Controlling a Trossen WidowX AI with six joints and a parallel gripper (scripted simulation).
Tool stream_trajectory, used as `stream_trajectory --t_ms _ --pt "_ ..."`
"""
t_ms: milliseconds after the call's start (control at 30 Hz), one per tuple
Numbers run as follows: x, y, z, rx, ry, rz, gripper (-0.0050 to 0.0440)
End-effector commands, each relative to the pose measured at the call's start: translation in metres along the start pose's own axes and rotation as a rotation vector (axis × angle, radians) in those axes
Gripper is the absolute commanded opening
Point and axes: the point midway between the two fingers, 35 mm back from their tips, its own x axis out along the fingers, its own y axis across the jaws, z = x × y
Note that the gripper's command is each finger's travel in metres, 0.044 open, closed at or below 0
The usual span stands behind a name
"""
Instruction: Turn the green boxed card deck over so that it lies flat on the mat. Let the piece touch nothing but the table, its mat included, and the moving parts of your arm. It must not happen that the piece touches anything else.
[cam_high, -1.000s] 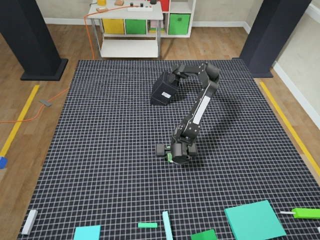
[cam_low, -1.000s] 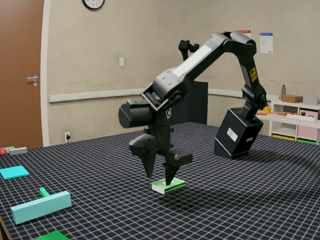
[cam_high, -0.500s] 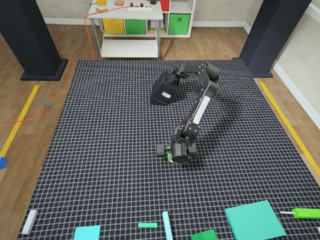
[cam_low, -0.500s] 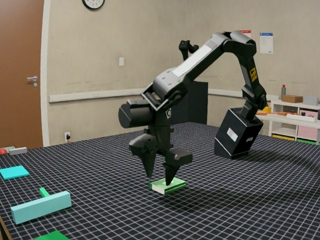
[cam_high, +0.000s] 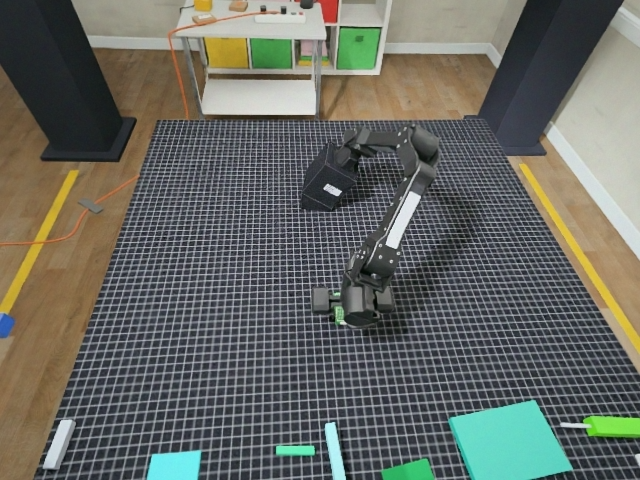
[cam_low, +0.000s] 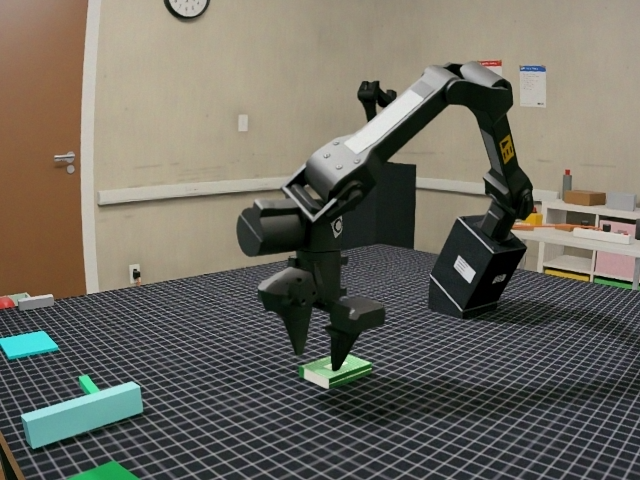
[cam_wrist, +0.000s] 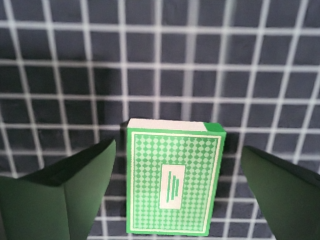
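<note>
wrist view alone shows the face of the green boxed card deck (cam_wrist: 174, 184): a checkered green back with a white label in its middle and a white end flap at the far edge, lying flat on the gridded mat (cam_wrist: 160, 65) between the two fingers. exterior view shows what the wrist camera cannot: the deck (cam_low: 336, 369) lies flat on its broad face, and the pincer (cam_low: 320, 356) points straight down with one fingertip over the deck's top and the other over the mat just beside it; whether the tip touches the deck cannot be told. top view hides nearly all of the deck (cam_high: 339, 314) under the arm's wrist, leaving only a green sliver, yet it shows the black base (cam_high: 326, 180) well apart toward the far edge of the mat. along the near edge lie other pieces, well apart from the deck: a large teal slab (cam_high: 509, 439), a pale teal bar (cam_high: 334, 449), a small green bar (cam_high: 295, 450) and a white block (cam_high: 59, 443). nothing stands close beside the deck. the pincer is spread wide and grips nothing, with a gap on each side of the deck.
</note>
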Motion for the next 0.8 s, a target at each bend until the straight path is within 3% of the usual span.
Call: stream_trajectory --t_ms 0,767 --pt "-0.0095 0.0058 0.0058 -0.012 -0.026 -0.001 0.0345" --pt "-0.0095 0.0059 0.0086 -0.014 -0.029 -0.001 0.0345"
